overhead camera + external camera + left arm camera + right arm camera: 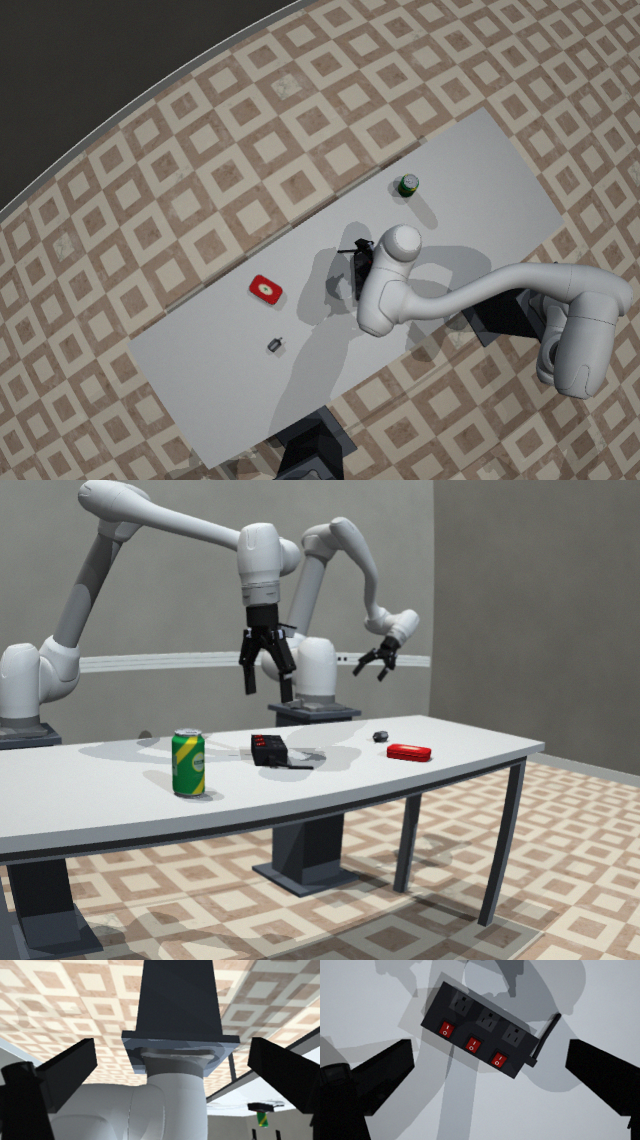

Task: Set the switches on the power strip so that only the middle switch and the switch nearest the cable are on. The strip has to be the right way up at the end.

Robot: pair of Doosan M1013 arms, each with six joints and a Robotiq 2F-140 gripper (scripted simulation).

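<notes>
While the power strip (357, 276) (269, 750) (479, 1029) lies switches-up, the right pincer (268, 695) (490, 1053) hangs open above it.

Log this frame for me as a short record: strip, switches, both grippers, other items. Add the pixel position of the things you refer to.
strip: power strip (360, 279) (268, 752) (261, 1107) (472, 1027), on the table, switches and sockets facing up
switches: three red; on/off positions not clear
right gripper (268, 695) (490, 1053): open, above the strip, not touching it
left gripper (368, 676) (172, 1051): open, away from the strip
other items: green can (408, 186) (188, 764) (262, 1120), upright; red case (265, 289) (408, 752); small dark object (275, 344) (381, 736)
</notes>
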